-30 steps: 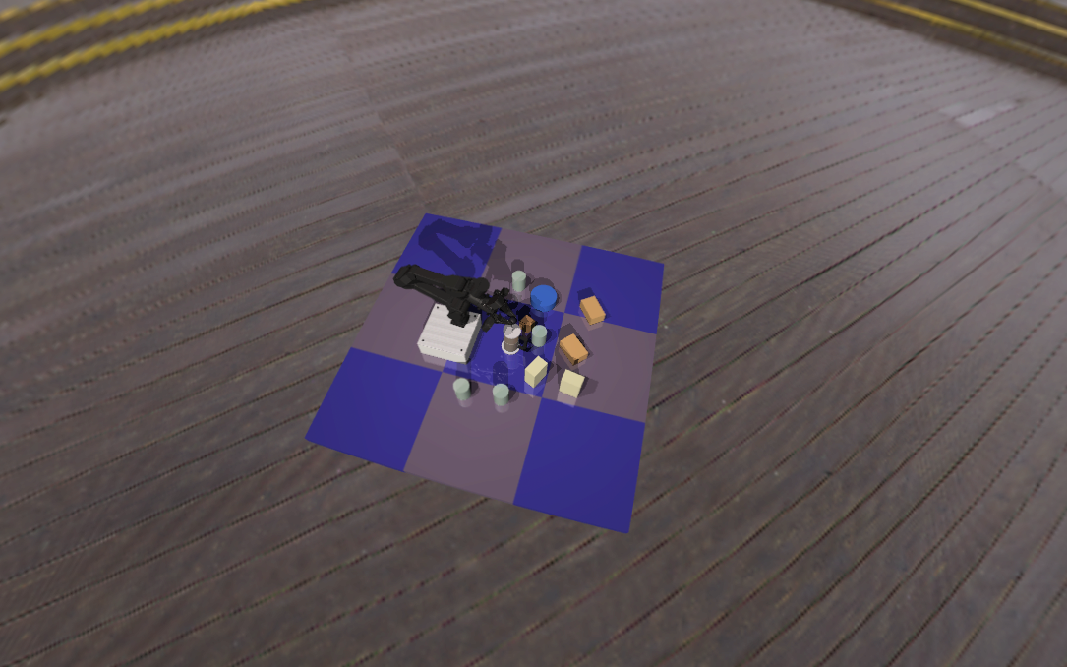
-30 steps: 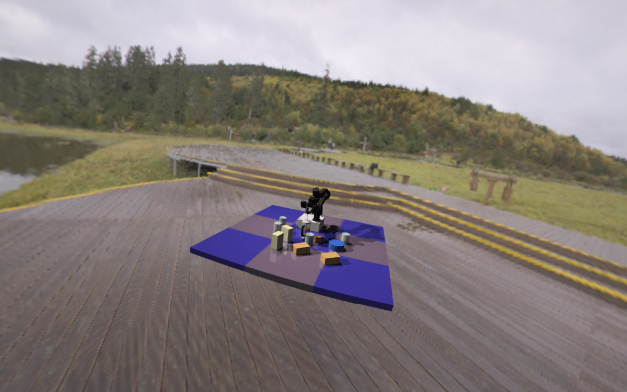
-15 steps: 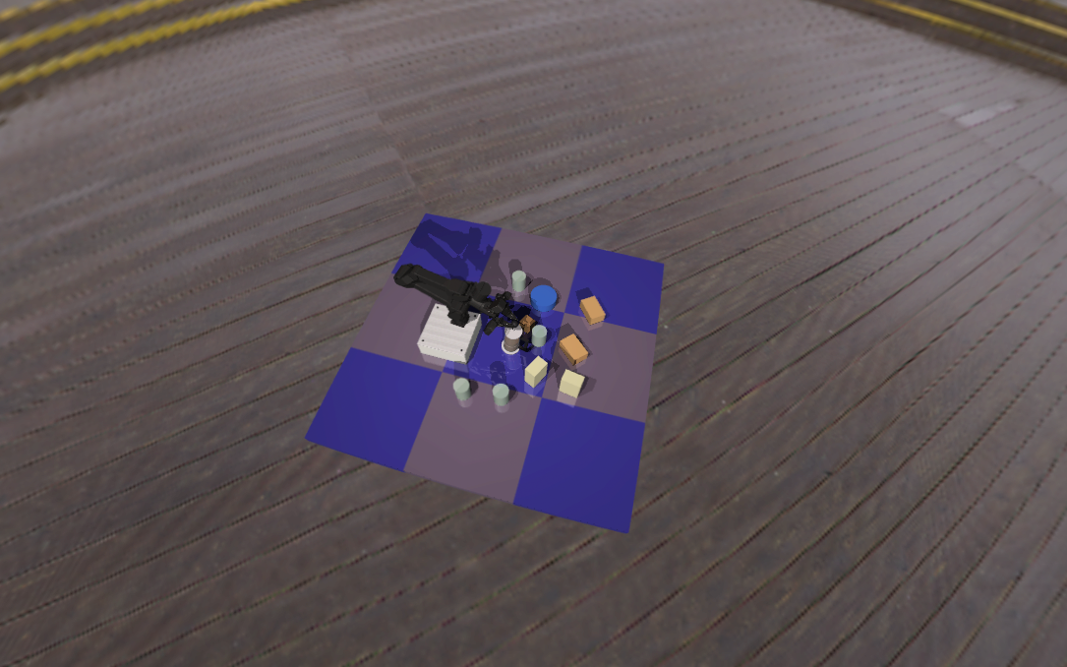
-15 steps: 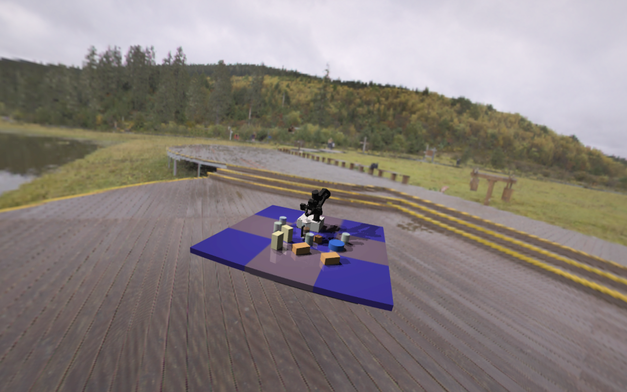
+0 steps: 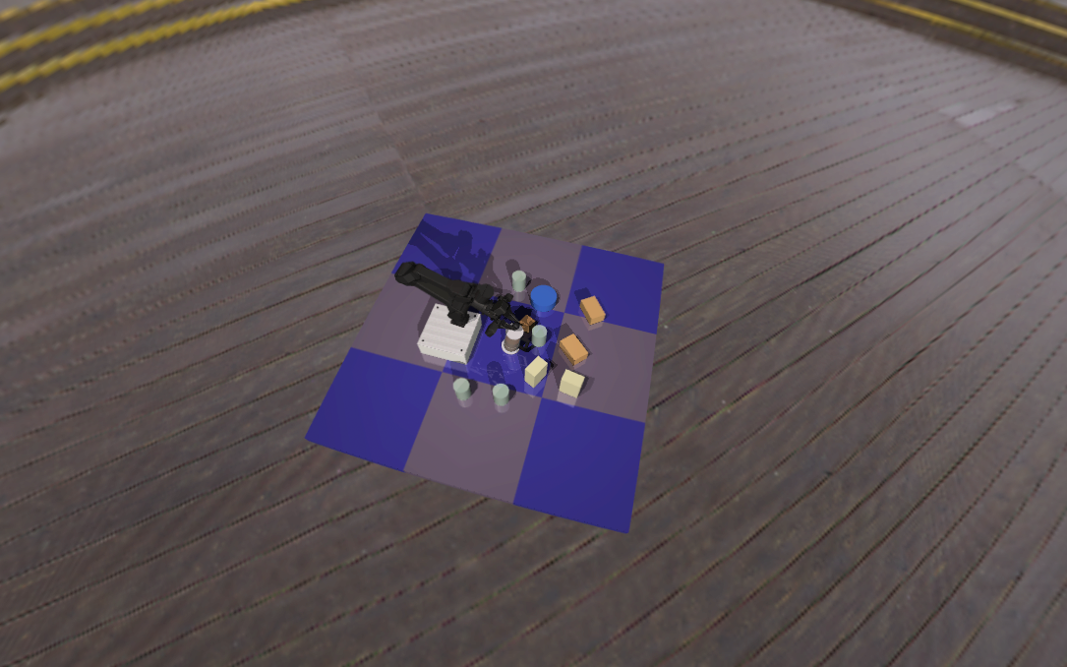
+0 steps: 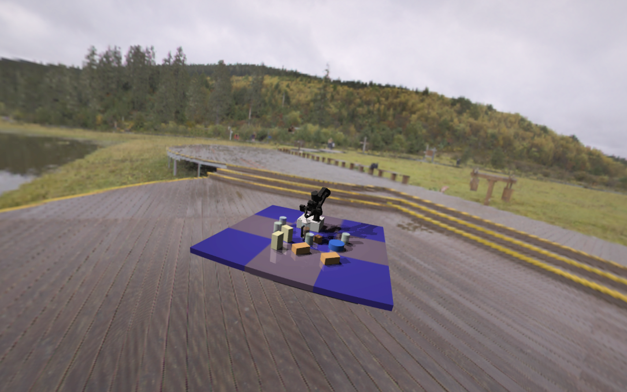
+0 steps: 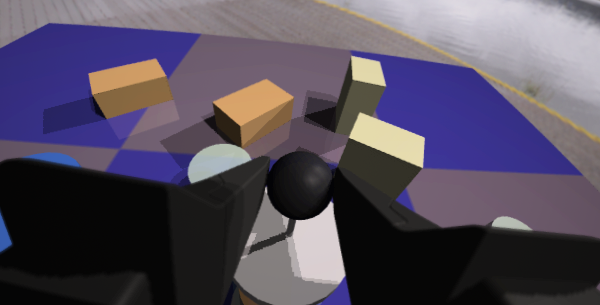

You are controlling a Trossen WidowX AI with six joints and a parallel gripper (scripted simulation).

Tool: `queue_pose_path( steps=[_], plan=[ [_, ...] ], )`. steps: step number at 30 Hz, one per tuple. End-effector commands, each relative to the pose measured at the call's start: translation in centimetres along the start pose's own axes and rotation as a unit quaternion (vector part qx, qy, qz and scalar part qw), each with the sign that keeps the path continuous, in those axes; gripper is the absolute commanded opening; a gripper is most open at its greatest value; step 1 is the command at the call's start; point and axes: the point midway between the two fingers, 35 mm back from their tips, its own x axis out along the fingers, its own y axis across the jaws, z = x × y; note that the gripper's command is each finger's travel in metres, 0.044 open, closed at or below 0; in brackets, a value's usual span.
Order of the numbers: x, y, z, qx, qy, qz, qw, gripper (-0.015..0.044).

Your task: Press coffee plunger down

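The coffee press [image 5: 511, 341] [image 6: 305, 229] stands upright on the blue middle square, beside the white arm base. Its pale round lid [image 7: 290, 274] shows below the fingers in the wrist view. The plunger's round black knob [image 7: 300, 185] is between the two fingertips, above the lid. My gripper [image 7: 302, 171] is shut on the knob, with a finger against each side. In the top view the gripper [image 5: 516, 324] reaches over the press and hides the knob. Most of the rod is hidden, and how far down the plunger stands is hard to tell.
A pale green cylinder [image 5: 539, 335] [image 7: 219, 163] and a small brown block [image 5: 527, 323] [image 6: 318, 239] stand close to the press. A blue disc [image 5: 543, 297] [image 6: 336, 244], orange blocks [image 5: 572, 350] [image 5: 593, 309], cream blocks [image 5: 535, 371] [image 5: 571, 383] and more cylinders [image 5: 519, 280] [image 5: 461, 389] lie around it.
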Motion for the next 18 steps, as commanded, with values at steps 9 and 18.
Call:
queue_pose_path(
  steps=[9, 18],
  plan=[
    [0.84, -0.01, -1.28, -0.003, 0.025, 0.001, 1.0, 0.012],
    [1.01, 0.0, -1.12, -0.003, 0.025, 0.001, 1.0, 0.012]
  ],
)
